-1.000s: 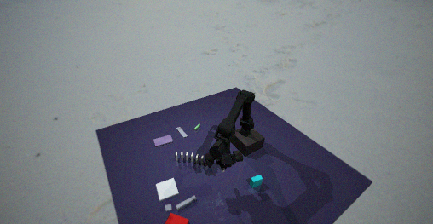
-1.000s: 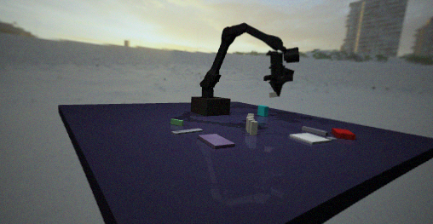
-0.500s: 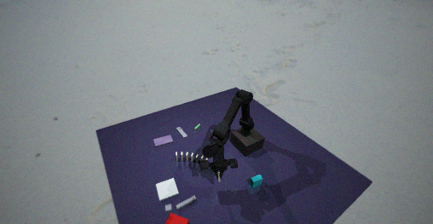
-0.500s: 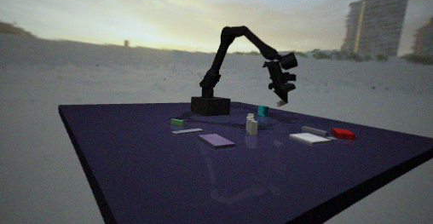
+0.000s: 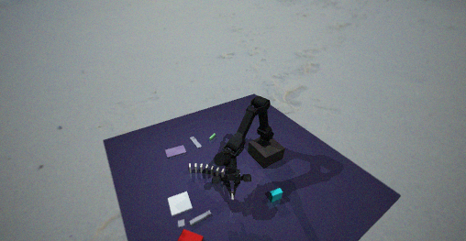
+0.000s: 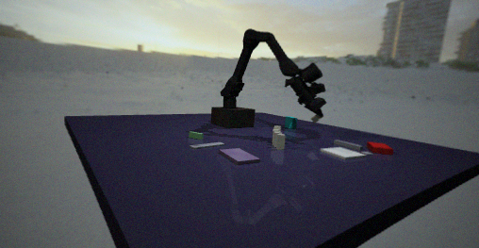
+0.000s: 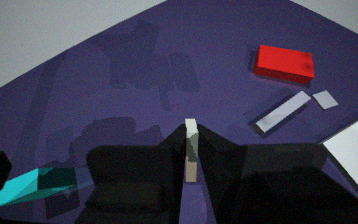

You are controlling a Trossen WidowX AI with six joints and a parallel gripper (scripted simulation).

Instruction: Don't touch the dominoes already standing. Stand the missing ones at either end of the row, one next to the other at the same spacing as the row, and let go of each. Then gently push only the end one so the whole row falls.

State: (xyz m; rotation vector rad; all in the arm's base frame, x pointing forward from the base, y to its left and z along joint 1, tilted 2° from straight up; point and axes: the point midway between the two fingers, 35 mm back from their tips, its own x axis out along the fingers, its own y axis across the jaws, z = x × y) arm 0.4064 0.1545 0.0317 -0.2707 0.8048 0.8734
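A row of several off-white dominoes (image 5: 190,168) (image 6: 281,141) stands upright and evenly spaced on the dark purple table; the row is outside the wrist view. My gripper (image 5: 233,192) (image 6: 320,115) (image 7: 190,128) is shut on another off-white domino (image 5: 232,196) (image 6: 316,119) (image 7: 191,172), which sticks out between the fingertips. The gripper is tilted and holds it in the air above the table. In the top view it appears to the right of the row's right end and lower in the picture. The arm partly covers that end of the row.
A teal block (image 5: 276,194) (image 6: 290,123) (image 7: 20,187) lies on the robot's side. A white slab (image 5: 180,203) (image 6: 342,153) (image 7: 355,150), a grey bar (image 5: 200,217) (image 7: 283,112) and a red block (image 5: 190,235) (image 7: 282,62) lie together. A purple slab (image 5: 175,151) (image 6: 239,156) and green piece (image 5: 212,136) (image 6: 195,135) lie beyond the row.
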